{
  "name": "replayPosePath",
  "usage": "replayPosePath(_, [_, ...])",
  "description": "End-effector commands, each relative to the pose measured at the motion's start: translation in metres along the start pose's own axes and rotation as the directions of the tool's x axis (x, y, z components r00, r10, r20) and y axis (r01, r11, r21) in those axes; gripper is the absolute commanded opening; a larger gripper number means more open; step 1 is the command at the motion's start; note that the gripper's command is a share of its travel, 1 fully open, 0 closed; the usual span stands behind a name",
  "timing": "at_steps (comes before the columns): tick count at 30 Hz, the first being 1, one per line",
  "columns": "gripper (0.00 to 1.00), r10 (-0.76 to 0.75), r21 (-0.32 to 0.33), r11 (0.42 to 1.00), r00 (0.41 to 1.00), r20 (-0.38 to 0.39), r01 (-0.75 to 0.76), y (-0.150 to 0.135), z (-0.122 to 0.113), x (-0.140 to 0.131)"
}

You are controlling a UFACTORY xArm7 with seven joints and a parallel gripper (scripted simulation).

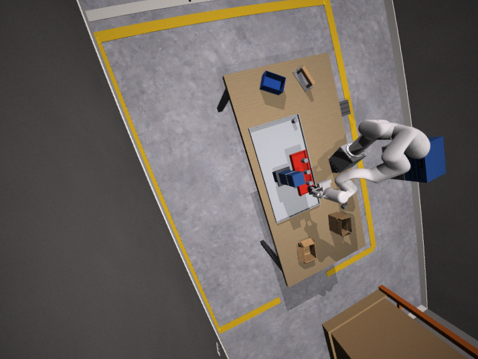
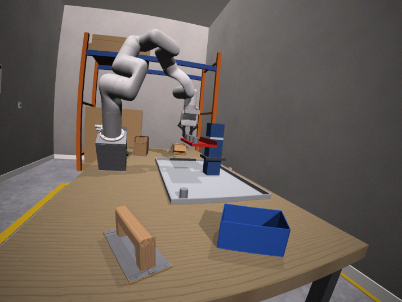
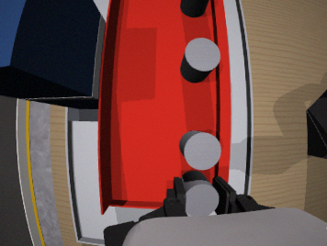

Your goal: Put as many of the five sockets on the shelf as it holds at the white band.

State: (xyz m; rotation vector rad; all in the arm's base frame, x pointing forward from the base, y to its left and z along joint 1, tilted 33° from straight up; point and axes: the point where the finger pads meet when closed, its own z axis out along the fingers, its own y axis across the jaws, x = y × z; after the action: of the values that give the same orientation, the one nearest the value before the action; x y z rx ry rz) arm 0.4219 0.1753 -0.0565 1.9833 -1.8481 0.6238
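The red shelf point(image 3: 159, 88) hangs on the blue post point(image 3: 43, 21); in the exterior view the shelf point(image 2: 199, 142) sits level with the white band point(image 2: 215, 138). Three grey sockets point(image 3: 200, 59) point(image 3: 200, 150) stand in a row along its right rim. My gripper point(image 3: 196, 190) is shut on a fourth socket point(image 3: 199, 200) over the shelf's near right corner, close behind the third one. I cannot tell whether it touches the shelf floor. A fifth socket point(image 2: 183, 192) stands alone on the grey mat point(image 2: 208, 182), far from the post.
A blue bin point(image 2: 253, 229) and a wooden handle block point(image 2: 134, 239) sit at one end of the table. Two cardboard boxes point(image 1: 339, 223) point(image 1: 306, 250) sit at the other end. The arm's grey pedestal point(image 2: 111, 152) stands beside the mat.
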Motion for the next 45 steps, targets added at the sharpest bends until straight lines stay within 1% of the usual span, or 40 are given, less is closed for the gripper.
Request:
replayPosePath(1, [0.0, 0.0, 0.004, 1.0, 1.0, 0.003, 0.0, -0.0012, -0.0015, -0.0011])
replayPosePath(7, [0.0, 0.0, 0.004, 1.0, 1.0, 0.003, 0.0, -0.0012, -0.0014, -0.0011])
replayPosePath(8, [0.52, 0.0, 0.004, 1.0, 1.0, 0.003, 0.0, -0.0012, -0.0014, -0.0011])
replayPosePath(45, [0.52, 0.0, 0.004, 1.0, 1.0, 0.003, 0.0, -0.0012, -0.0014, -0.0011])
